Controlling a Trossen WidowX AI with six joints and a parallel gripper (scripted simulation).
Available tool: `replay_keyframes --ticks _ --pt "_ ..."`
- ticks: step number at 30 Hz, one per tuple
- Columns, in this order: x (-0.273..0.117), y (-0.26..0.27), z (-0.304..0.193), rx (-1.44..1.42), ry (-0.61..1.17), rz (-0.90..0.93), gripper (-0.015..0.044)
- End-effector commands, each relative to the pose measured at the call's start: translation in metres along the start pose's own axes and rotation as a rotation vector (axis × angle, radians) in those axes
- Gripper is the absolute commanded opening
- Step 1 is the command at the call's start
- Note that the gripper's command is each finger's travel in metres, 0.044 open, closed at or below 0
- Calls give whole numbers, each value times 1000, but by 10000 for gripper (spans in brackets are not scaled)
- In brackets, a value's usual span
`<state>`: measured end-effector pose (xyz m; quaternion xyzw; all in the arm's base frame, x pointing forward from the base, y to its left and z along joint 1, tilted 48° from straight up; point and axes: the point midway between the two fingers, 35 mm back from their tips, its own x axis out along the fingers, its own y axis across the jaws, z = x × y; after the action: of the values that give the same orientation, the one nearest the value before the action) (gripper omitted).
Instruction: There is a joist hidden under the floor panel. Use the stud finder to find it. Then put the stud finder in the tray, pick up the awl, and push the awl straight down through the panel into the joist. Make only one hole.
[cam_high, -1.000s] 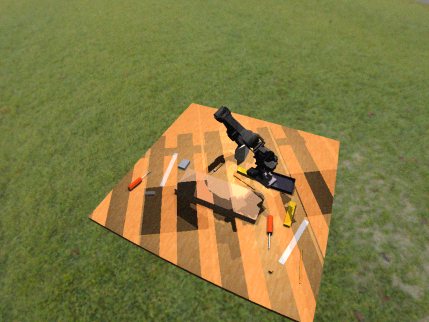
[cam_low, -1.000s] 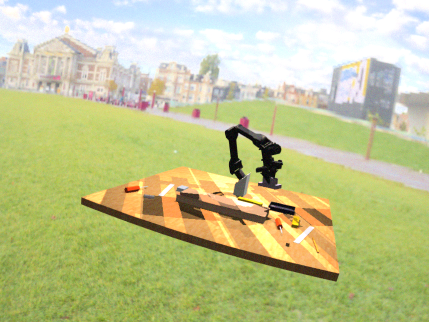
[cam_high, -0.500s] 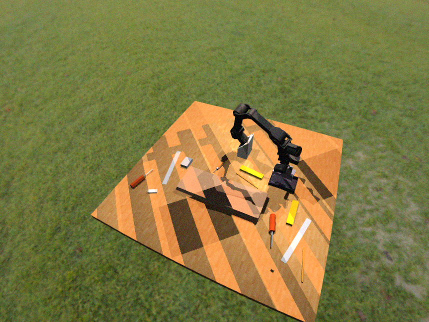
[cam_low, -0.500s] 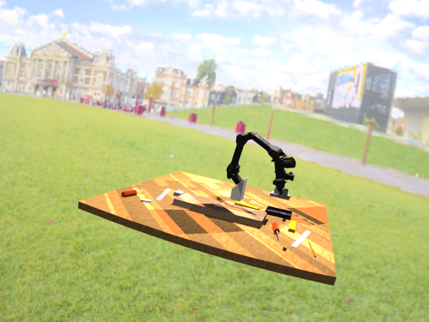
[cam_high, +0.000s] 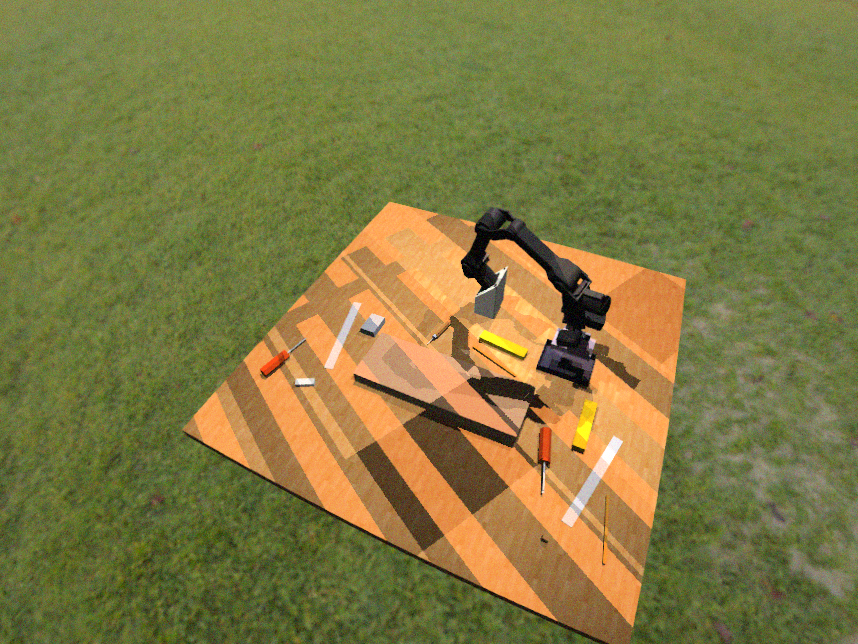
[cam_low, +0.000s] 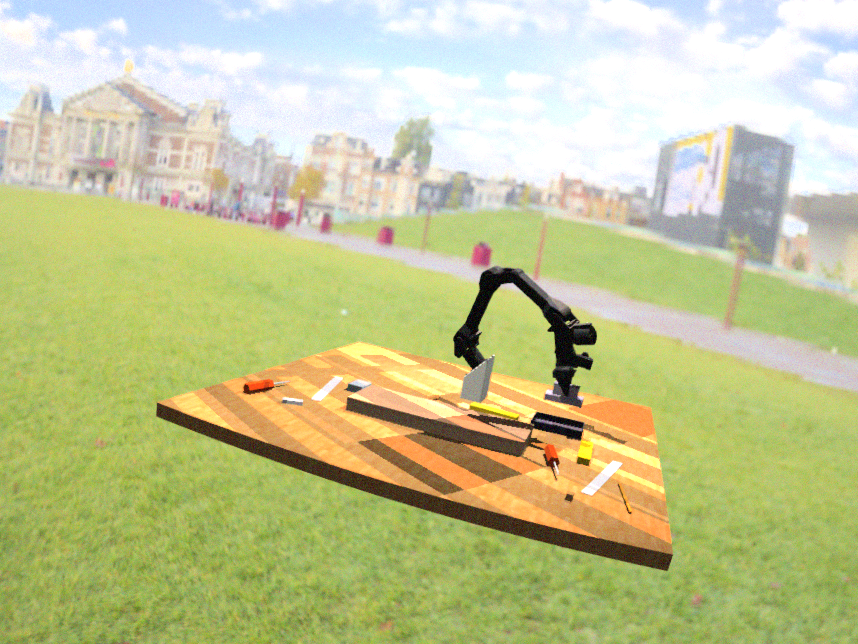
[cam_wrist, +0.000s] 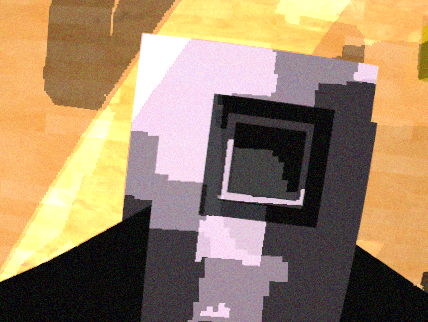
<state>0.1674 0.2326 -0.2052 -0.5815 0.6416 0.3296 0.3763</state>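
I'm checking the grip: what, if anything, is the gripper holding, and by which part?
The stud finder, by two opposite sides, below its square window in the wrist view.

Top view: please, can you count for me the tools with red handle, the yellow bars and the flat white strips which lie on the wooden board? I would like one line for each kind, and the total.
Red-handled tools: 2
Yellow bars: 2
Flat white strips: 2
Total: 6
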Motion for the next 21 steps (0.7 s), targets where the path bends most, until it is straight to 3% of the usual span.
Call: replay_keyframes --ticks 1,21 --pt "11 0 -2 -8 0 0 0" --pt "60 0 -17 -7 1 -1 0"
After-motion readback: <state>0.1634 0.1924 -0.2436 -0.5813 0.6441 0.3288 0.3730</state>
